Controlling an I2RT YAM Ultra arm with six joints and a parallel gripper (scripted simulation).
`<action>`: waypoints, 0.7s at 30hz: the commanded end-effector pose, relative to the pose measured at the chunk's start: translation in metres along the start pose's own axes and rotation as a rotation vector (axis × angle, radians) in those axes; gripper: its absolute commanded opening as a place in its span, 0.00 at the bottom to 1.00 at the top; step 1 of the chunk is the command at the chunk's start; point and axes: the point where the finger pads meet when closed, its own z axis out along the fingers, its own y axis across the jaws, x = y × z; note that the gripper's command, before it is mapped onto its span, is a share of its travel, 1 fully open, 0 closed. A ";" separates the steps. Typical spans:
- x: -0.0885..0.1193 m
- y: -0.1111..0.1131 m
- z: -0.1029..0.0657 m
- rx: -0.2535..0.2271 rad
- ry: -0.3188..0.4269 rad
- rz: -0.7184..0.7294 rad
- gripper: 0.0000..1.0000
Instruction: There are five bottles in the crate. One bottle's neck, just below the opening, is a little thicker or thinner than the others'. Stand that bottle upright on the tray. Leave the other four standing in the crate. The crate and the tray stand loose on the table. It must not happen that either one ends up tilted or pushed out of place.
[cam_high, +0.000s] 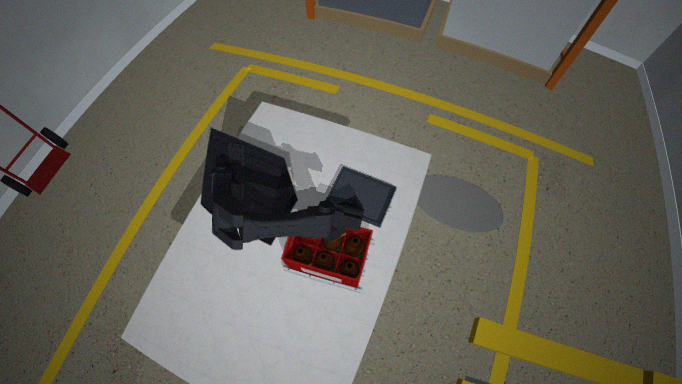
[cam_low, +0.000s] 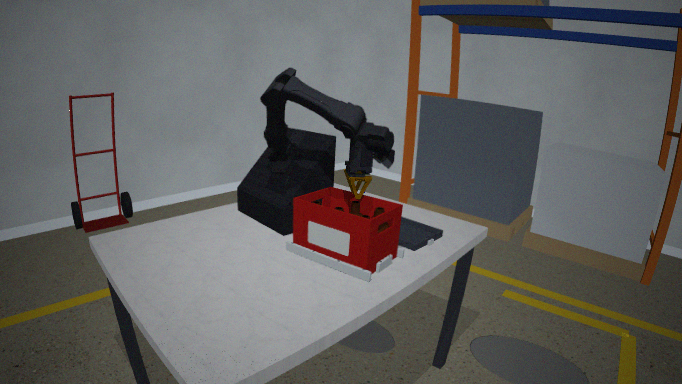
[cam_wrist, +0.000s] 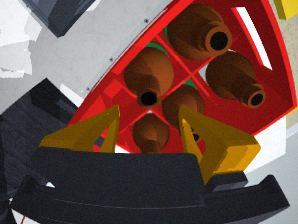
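Note:
A red crate (cam_high: 287, 251) (cam_low: 360, 240) holds several brown bottles, all upright. In the overhead view they are at the front left (cam_high: 302, 253), front middle (cam_high: 324, 259), front right (cam_high: 349, 267), back right (cam_high: 354, 245) and back middle (cam_high: 332, 243). My gripper (cam_low: 357, 195) (cam_wrist: 149, 110) is open just above the crate's rim. Its yellow fingers stand either side of the nearest bottle (cam_wrist: 149, 135) in the wrist view, apart from it. The dark tray (cam_high: 370, 192) (cam_low: 417, 232) lies flat behind the crate. I cannot tell the neck widths apart.
White corner brackets (cam_low: 330, 260) lie around the crate's foot. The robot's black base (cam_high: 245, 175) (cam_low: 285, 185) stands at the table's back. The table's right edge (cam_low: 470, 235) is close to the tray.

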 end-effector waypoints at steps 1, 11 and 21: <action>-0.011 0.000 -0.005 0.012 -0.018 -0.003 0.61; -0.012 -0.001 -0.005 0.014 -0.019 0.000 0.61; -0.009 -0.009 -0.014 0.027 -0.035 0.020 0.61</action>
